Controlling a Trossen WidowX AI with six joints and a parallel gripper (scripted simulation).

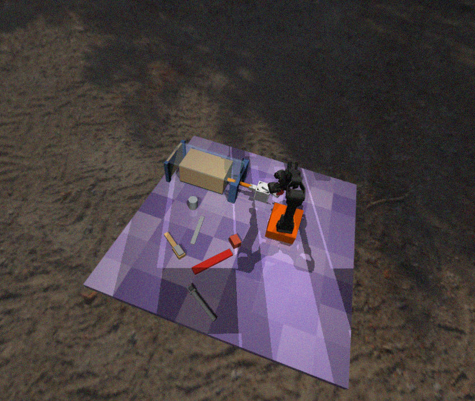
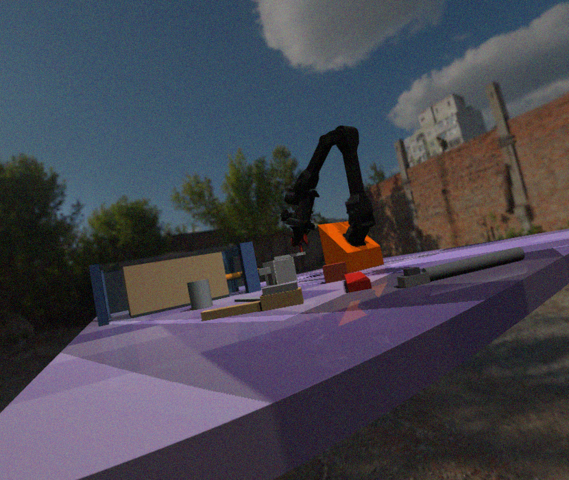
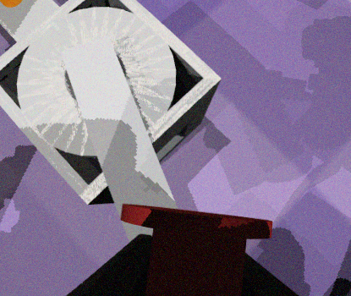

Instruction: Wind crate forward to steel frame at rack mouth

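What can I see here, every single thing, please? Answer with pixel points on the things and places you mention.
Crate (image 1: 203,169) (image 2: 174,281): one, tan, inside the cubby
Guard cubby (image 1: 232,192) (image 2: 249,266): one, blue posts, clear panels
Strap (image 1: 245,184): one, orange, crate to winch
Winch (image 1: 261,196) (image 2: 284,271) (image 3: 189,106): one, grey-white, beside the cubby's mouth
Winch handle (image 3: 101,93): one, pale arm with red grip, on the winch
Cylinder (image 1: 193,203) (image 2: 199,294): one, grey, near the cubby
Flat strip (image 1: 197,230): one, grey, lying flat
Tan-and-grey tool (image 1: 177,251) (image 2: 281,298): one
Block (image 1: 234,240) (image 2: 334,272): one, red-orange
Bar (image 1: 212,261) (image 2: 357,282): one, red
Long tool (image 1: 202,302) (image 2: 474,263): one, dark grey
Bench (image 1: 298,345) (image 2: 171,392): one, purple
Base (image 1: 272,235) (image 2: 329,243): one, orange
Arm (image 1: 295,197) (image 2: 347,135): one, black
Gripper (image 2: 299,240): one, black, on the handle's grip
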